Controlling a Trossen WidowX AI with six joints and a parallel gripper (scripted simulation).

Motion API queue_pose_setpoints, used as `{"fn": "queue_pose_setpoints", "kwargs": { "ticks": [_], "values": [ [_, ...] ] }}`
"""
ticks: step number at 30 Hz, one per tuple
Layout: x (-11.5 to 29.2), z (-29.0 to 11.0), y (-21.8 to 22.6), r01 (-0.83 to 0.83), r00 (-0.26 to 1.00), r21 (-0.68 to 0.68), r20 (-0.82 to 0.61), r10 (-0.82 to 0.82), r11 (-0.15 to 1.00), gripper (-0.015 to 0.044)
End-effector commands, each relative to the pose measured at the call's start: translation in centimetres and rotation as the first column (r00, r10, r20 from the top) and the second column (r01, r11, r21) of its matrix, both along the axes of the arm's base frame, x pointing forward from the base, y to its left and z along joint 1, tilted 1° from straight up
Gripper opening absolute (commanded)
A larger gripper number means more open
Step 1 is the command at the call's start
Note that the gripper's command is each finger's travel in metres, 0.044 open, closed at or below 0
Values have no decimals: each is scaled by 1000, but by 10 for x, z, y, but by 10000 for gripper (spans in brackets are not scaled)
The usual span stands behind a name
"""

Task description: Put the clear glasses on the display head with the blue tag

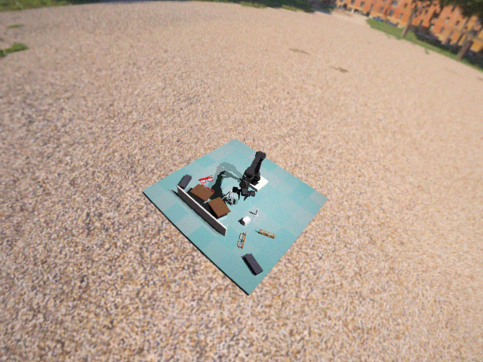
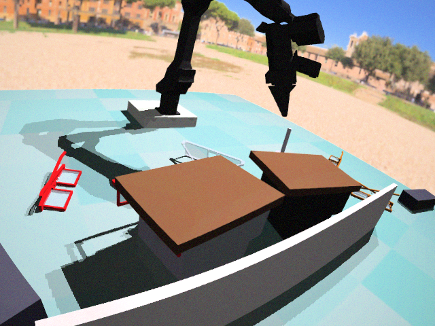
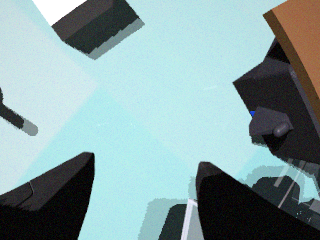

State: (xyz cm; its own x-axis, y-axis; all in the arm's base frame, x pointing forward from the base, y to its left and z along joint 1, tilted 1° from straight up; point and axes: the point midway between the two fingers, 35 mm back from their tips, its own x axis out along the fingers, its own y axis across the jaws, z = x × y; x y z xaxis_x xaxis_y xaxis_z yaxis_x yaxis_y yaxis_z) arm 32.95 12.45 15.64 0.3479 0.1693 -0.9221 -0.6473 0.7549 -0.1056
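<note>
Black from shoulder to fingertips, my arm point(image 1: 255, 165) point(image 2: 185, 45) reaches over the blue-green mat point(image 1: 288, 218) point(image 2: 35, 105) point(image 3: 165, 75) in the top view. I count two brown boards, a left one point(image 1: 201, 191) point(image 2: 196, 200) and a right one point(image 1: 219, 207) point(image 2: 305, 172) point(image 3: 300, 40), by one long low wall point(image 1: 201, 210) point(image 2: 245, 272). Two dark blocks, two orange pairs of glasses and two red pairs are there too, besides one pair of clear glasses point(image 1: 231, 197) point(image 2: 198, 151) point(image 3: 187, 220). That clear pair is near the right board, close by my pincer point(image 1: 241, 197) point(image 2: 285, 115) point(image 3: 147, 159).

From outside, the clear glasses show on the mat behind the boards, partly hidden by the left one. Their long axis slants from upper left to lower right; which way the lenses face, I can't tell. My pincer points downward, well above the mat, its fingers overlapping from this side.

Looking down from my wrist, I see my two fingers partway spread, pinching nothing, with mat between their tips. A pale strip of the clear glasses runs nearly upright beside my right-hand fingertip in this view; whether they touch I can't tell. The display head point(image 3: 270, 92) point(image 2: 308, 210) under the right board shows a bit of blue by its nose, and the clear glasses are off it.
</note>
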Motion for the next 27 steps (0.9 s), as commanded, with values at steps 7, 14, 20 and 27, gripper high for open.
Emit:
{"fn": "queue_pose_setpoints", "kwargs": {
  "ticks": [7, 14, 20, 27],
  "values": [
    [-40, -67, -147, 40, 953, -161, -289, -86, 986, 200],
    [-51, -72, -156, 39, 944, -165, -317, -90, 986, 200],
    [-51, -72, -156, 39, 944, -165, -317, -90, 986, 120],
    [-51, -72, -156, 39, 944, -165, -317, -90, 986, 120]
  ]
}}
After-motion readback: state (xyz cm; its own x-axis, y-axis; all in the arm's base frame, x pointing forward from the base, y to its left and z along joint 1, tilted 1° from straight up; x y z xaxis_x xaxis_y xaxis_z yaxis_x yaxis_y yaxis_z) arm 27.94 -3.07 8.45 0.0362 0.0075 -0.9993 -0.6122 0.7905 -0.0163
